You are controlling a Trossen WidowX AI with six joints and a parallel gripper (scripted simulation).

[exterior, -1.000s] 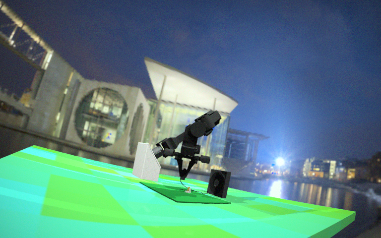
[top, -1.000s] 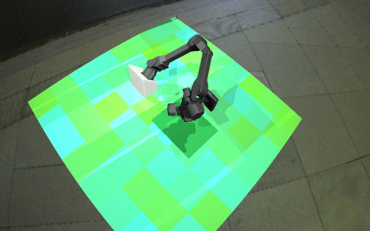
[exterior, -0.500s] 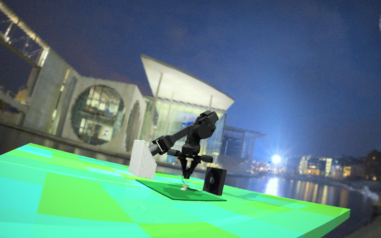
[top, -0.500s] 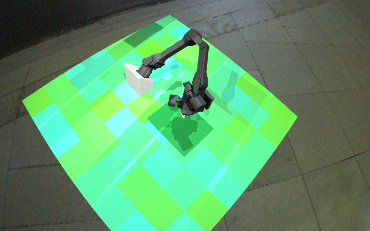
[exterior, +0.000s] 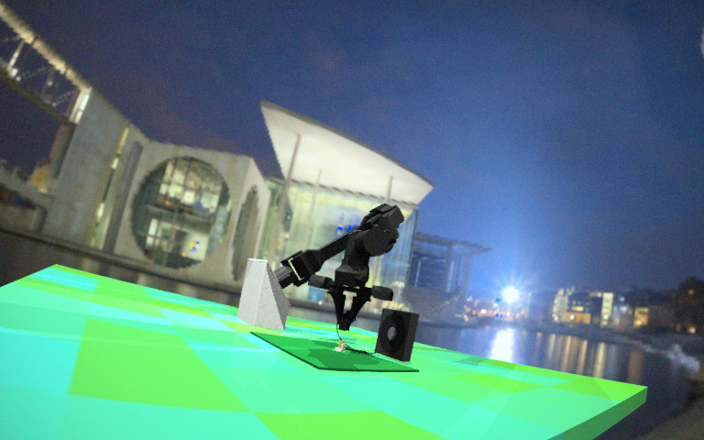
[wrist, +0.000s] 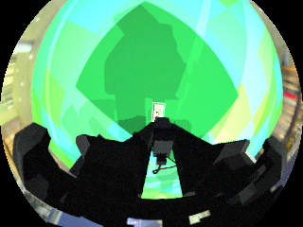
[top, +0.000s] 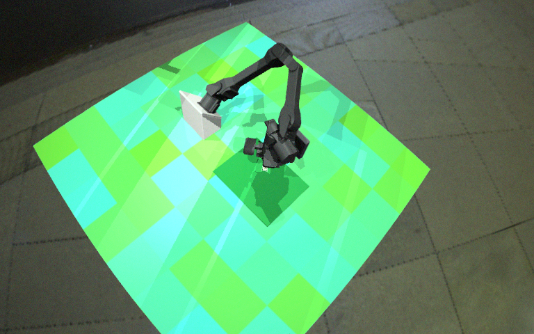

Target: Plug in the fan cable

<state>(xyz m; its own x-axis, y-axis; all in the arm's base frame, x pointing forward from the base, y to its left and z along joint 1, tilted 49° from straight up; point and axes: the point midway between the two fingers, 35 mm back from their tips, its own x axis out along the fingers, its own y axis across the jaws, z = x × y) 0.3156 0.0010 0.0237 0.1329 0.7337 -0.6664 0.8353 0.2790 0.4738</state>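
My gripper (exterior: pixel 343 327) (wrist: pixel 162 126) points down, shut on the fan cable's plug. The dark plug (wrist: pixel 163 148) shows between the fingers in the wrist view; the top view does not show it. The thin black cable (exterior: pixel 337 333) (wrist: pixel 166 168) hangs from it and runs toward the fan. The small pale four-pin header (top: pixel 264 168) (exterior: pixel 339 347) (wrist: pixel 158 112) stands on the green board (top: pixel 236 173) (exterior: pixel 322 360) (wrist: pixel 208 95). The fingertips are above the board, apart from the header and close to over it. The plug's lower end is hidden by the fingertips.
The black square fan (top: pixel 303 144) (exterior: pixel 397 335) stands upright beside the board, close to my hand in the top view. A light grey wedge-shaped block (top: pixel 192 117) (exterior: pixel 257 301) stands at the arm's base. The table (top: pixel 188 299) (exterior: pixel 155 363) has a patchwork of green and cyan.
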